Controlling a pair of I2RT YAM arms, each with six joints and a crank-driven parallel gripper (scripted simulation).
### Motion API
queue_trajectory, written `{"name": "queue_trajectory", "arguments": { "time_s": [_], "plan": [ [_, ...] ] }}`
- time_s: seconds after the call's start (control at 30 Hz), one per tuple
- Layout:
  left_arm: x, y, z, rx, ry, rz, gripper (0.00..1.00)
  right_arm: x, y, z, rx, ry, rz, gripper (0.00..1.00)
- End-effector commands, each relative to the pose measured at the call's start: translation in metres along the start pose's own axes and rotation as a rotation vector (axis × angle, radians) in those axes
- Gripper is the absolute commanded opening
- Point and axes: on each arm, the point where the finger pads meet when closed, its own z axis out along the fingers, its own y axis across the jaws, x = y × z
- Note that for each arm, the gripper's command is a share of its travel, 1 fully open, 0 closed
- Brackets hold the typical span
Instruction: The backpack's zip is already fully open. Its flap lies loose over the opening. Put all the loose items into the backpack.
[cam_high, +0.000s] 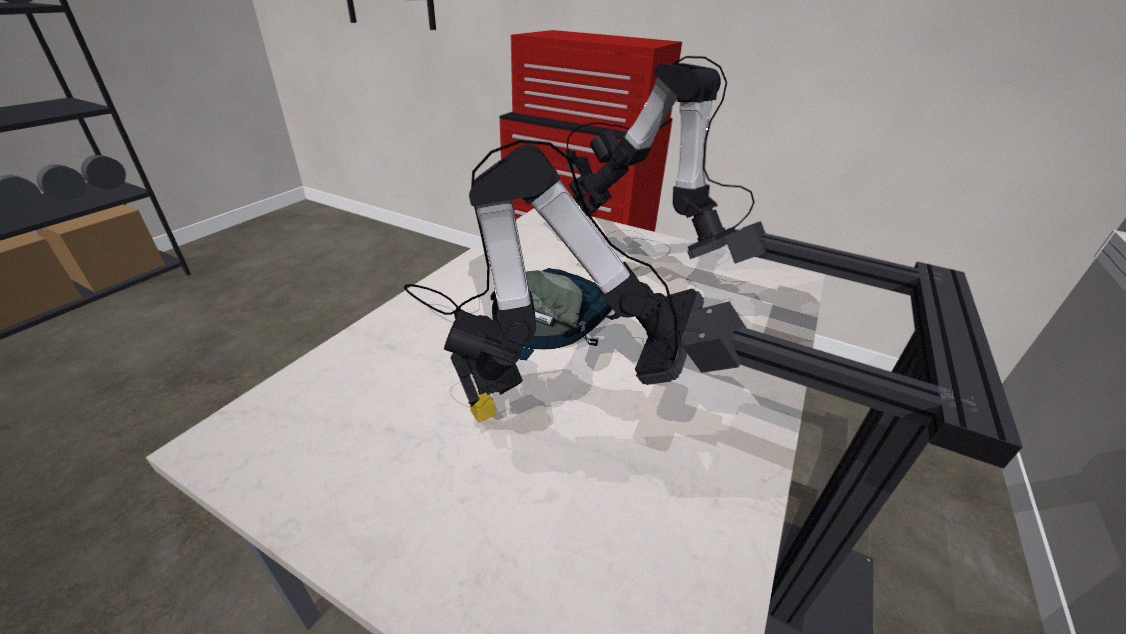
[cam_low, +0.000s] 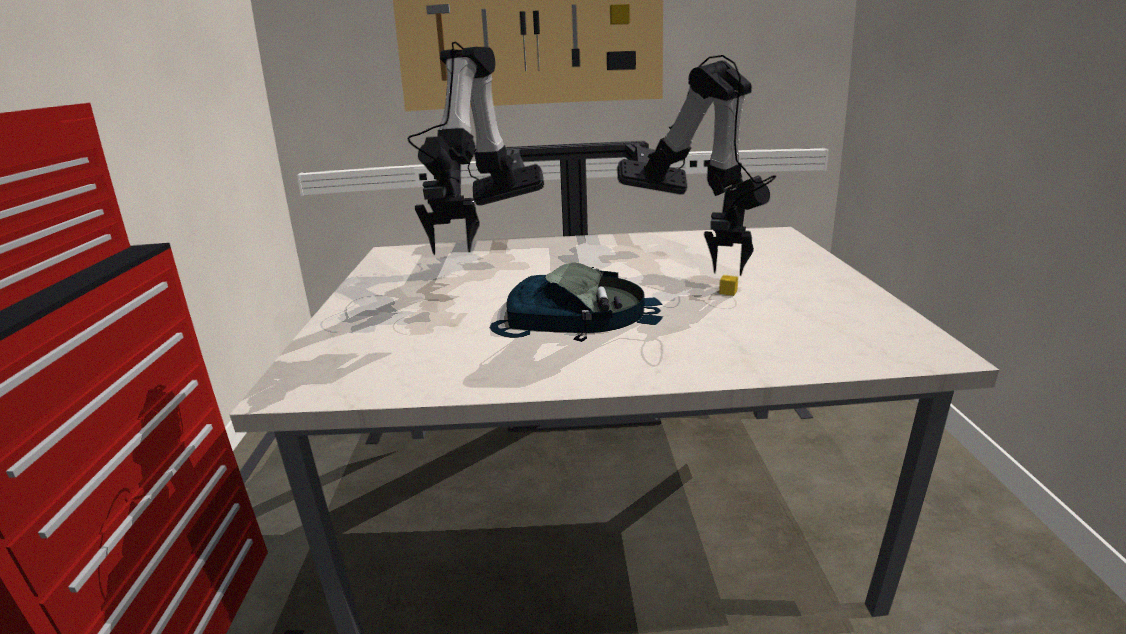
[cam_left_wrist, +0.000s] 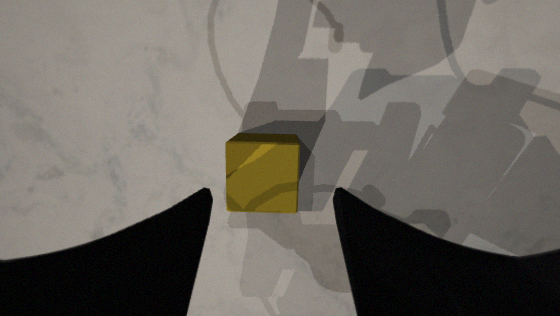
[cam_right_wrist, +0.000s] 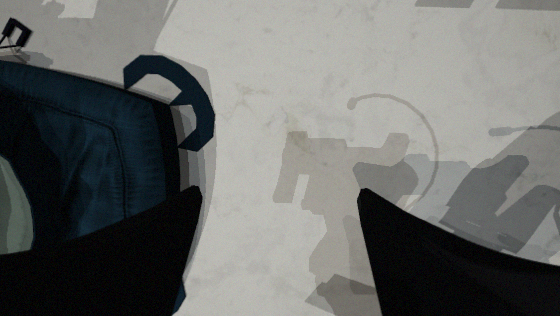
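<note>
A yellow cube (cam_high: 483, 408) (cam_low: 728, 285) (cam_left_wrist: 262, 177) lies on the table. My left gripper (cam_low: 727, 273) (cam_left_wrist: 273, 192) is open and empty just above the cube, which shows between and slightly beyond its fingertips. The dark blue backpack (cam_high: 556, 341) (cam_low: 543, 318) (cam_right_wrist: 95, 160) lies on its back with its green flap (cam_high: 556, 295) (cam_low: 575, 281) folded over part of the opening. A white cylindrical item (cam_low: 602, 295) and a small dark purple item (cam_low: 617, 301) lie inside it. My right gripper (cam_low: 453, 252) (cam_right_wrist: 279, 191) is open and empty, high beside the backpack's loop end.
The pale marble table (cam_high: 354, 488) (cam_low: 748, 346) carries the backpack and cube. A blue carry loop (cam_right_wrist: 202, 120) and blue straps (cam_low: 650, 318) stick out from the backpack's ends. A red tool cabinet (cam_high: 587, 66) (cam_low: 118, 378) stands beyond the table's right-arm side.
</note>
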Motion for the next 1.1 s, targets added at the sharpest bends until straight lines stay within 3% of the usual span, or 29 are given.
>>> {"name": "queue_trajectory", "arguments": {
  "time_s": [0.0, 0.2, 0.23, 0.53, 0.57, 0.73, 0.77, 1.0, 1.03, 1.07],
  "plan": [
    [-0.003, 0.014, 0.011, -0.035, -0.024, 0.03, 0.73, -0.007, 0.0, -0.001, 0.0, -0.019, -0.005, 0.9],
    [0.005, 0.015, 0.021, -0.035, -0.023, 0.029, 0.73, -0.007, 0.0, -0.001, 0.0, -0.019, -0.005, 0.9],
    [-0.009, 0.027, 0.016, -0.063, -0.044, 0.065, 0.73, -0.007, 0.0, -0.001, 0.0, -0.019, -0.005, 0.9],
    [-0.007, 0.023, 0.016, -0.049, -0.038, 0.053, 0.73, -0.007, 0.0, -0.001, 0.0, -0.019, -0.005, 0.9],
    [-0.007, 0.023, 0.015, -0.05, -0.038, 0.053, 0.64, -0.007, 0.0, -0.001, 0.0, -0.019, -0.005, 0.9],
    [-0.005, 0.021, 0.015, -0.048, -0.036, 0.051, 0.64, -0.007, 0.0, -0.001, 0.0, -0.019, -0.005, 0.9],
    [-0.005, 0.02, 0.015, -0.047, -0.036, 0.05, 0.55, -0.007, 0.0, -0.001, 0.0, -0.019, -0.005, 0.9],
    [0.003, 0.016, 0.016, -0.034, -0.023, 0.034, 0.55, -0.007, 0.0, -0.001, 0.0, -0.019, -0.005, 0.9],
    [0.003, 0.016, 0.017, -0.033, -0.023, 0.032, 0.46, -0.007, 0.0, -0.001, 0.0, -0.019, -0.005, 0.9],
    [0.003, 0.016, 0.017, -0.033, -0.023, 0.032, 0.46, -0.007, 0.0, -0.001, 0.0, -0.019, -0.005, 0.9]
  ]
}}
